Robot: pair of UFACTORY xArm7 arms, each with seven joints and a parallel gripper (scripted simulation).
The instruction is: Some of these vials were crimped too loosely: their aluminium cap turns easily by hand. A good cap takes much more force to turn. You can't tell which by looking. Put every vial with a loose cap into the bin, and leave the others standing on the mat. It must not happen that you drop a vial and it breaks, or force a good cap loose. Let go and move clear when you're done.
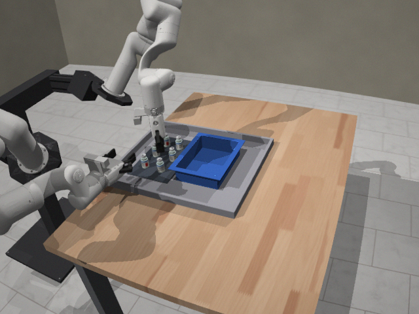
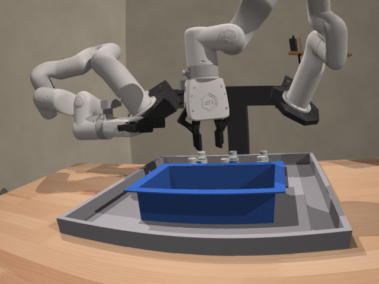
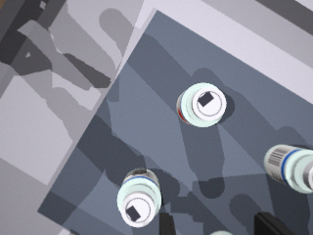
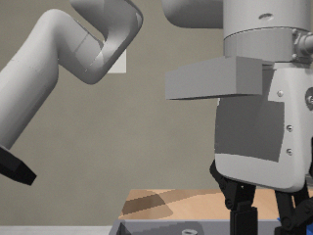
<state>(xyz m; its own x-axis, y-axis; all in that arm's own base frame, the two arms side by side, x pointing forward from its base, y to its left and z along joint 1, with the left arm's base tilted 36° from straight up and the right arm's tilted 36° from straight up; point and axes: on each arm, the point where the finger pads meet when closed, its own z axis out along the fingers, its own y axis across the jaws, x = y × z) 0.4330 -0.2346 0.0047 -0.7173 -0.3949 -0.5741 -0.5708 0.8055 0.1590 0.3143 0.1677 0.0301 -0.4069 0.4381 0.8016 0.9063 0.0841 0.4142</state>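
Observation:
Several white-capped vials stand upright on the dark mat (image 1: 148, 174) (image 3: 156, 132). One vial (image 1: 145, 160) has a red mark; others include a front vial (image 1: 160, 165) and a far vial (image 1: 179, 142). The blue bin (image 1: 200, 179) (image 2: 206, 207) stands beside the mat; no vial shows inside it. My left gripper (image 1: 160, 150) (image 2: 209, 148) points down above the vials, part open and empty. In the left wrist view, one vial (image 3: 221, 233) shows at the bottom edge between its fingers. My right gripper (image 1: 124, 154) is wide open and empty, pointing sideways at the mat's near-left side.
A grey tray (image 1: 203, 201) (image 2: 199, 244) with low raised walls holds the mat and bin. It rests on a wooden table (image 1: 270, 253). In the right wrist view the left arm's hand (image 4: 254, 171) fills the right side, close by.

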